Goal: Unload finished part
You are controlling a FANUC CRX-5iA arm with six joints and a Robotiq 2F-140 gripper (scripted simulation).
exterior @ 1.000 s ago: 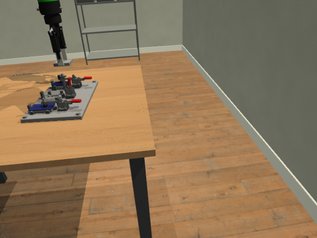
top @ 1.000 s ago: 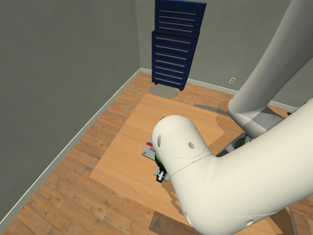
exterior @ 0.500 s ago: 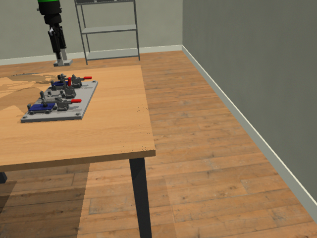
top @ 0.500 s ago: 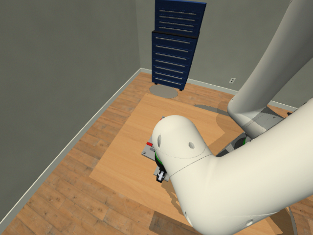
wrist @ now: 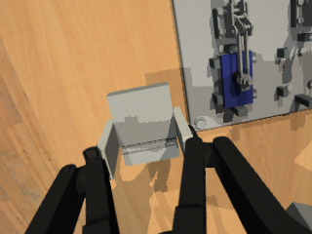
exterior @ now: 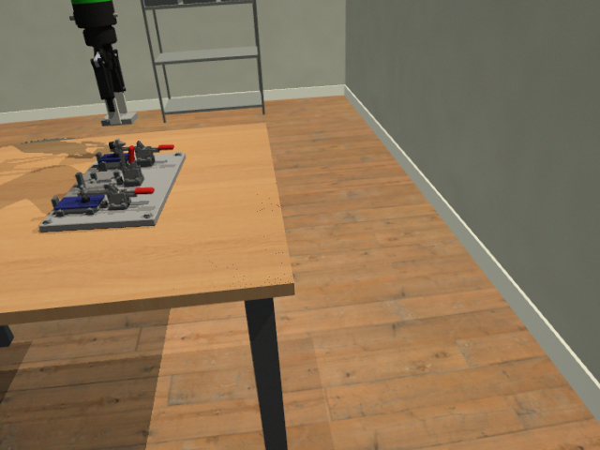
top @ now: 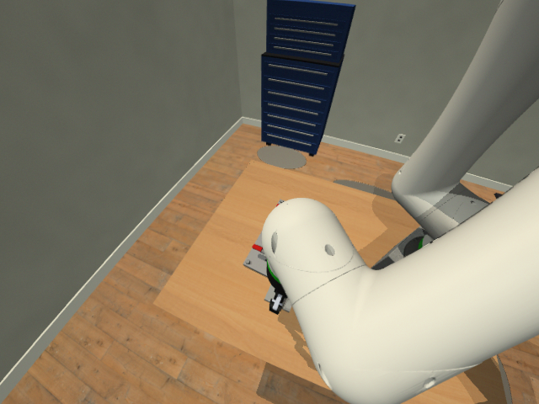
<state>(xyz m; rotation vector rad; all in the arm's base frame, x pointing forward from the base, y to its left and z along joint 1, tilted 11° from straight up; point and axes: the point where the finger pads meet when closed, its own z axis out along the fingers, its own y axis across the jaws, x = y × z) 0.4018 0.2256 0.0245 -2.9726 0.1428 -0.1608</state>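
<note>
Grey slotted part (wrist: 141, 122) pinched in the gripper (wrist: 146, 151) above the worktop (wrist: 73, 63), beside the fixture (wrist: 273, 97); it should be lowered level before release.

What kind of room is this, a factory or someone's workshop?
Most likely a small machining workshop. A metal fixture plate with red-handled clamps stands on a wooden table, a blue drawer cabinet stands against the wall, and a robot arm's gripper holds a grey metal part.

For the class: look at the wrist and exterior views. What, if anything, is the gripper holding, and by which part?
The gripper is shut on the grey slotted part, its fingers pressing on the part's two opposite side walls, above the table.
</note>
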